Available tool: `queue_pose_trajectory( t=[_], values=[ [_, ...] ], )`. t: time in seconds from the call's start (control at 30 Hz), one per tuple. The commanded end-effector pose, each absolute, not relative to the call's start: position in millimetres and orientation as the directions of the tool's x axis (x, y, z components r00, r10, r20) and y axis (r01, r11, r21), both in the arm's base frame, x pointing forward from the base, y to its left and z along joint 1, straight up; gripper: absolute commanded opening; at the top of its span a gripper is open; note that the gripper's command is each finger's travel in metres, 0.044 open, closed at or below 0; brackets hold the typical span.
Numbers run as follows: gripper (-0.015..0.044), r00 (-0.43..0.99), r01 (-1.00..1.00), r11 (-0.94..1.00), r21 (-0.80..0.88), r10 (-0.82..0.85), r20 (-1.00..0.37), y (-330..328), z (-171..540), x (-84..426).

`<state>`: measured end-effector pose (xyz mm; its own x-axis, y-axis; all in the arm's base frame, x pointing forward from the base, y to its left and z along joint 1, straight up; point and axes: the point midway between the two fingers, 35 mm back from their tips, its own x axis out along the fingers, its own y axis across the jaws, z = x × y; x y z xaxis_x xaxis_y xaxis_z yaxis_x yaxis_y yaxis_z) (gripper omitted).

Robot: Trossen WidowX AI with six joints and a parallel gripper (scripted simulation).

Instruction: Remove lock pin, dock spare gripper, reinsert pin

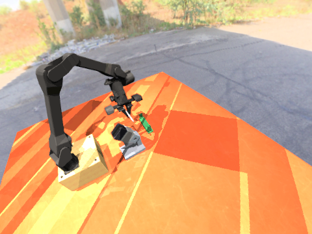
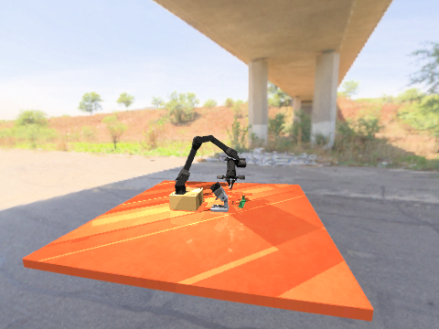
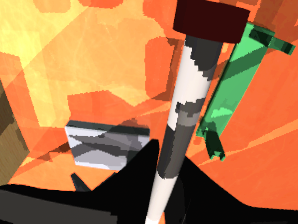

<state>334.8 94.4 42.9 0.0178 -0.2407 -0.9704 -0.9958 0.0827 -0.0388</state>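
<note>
Clamping with the gripper (image 1: 129, 114) (image 2: 230, 185) (image 3: 158, 145) on the pin (image 1: 131, 118) (image 2: 230, 186) (image 3: 187, 95), holding it slantwise above the table. In wrist view, lying left: mount (image 1: 134, 149) (image 2: 223, 206) (image 3: 97, 152); right: green bracket (image 1: 145, 124) (image 2: 242, 202) (image 3: 235, 77). Probably needing alignment before any insertion. Showing a pale, shadow-mottled shaft, dark-red head.

Wrist cam: pin (image 3: 187, 107) head cut off at top; mount's (image 3: 102, 145) socket hidden.
</note>
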Motion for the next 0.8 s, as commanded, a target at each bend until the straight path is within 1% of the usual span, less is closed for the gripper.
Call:
queue_pose_trajectory(
  t=[0.0, 0.23, 0.37, 0.77],
  values=[
    [0.0000, 0.015, -0.996, 0.082, -0.036, -0.237, -0.971, 96.1, 43.0, 323.8],
    [0.0000, 0.016, -0.997, 0.071, -0.034, -0.237, -0.971, 96.9, 44.0, 303.8],
    [0.0000, 0.017, -0.997, 0.070, -0.034, -0.237, -0.971, 97.0, 41.0, 302.1],
    [0.0000, 0.022, -0.997, 0.065, -0.038, -0.235, -0.972, 97.4, -10.4, 302.2]
  ],
)
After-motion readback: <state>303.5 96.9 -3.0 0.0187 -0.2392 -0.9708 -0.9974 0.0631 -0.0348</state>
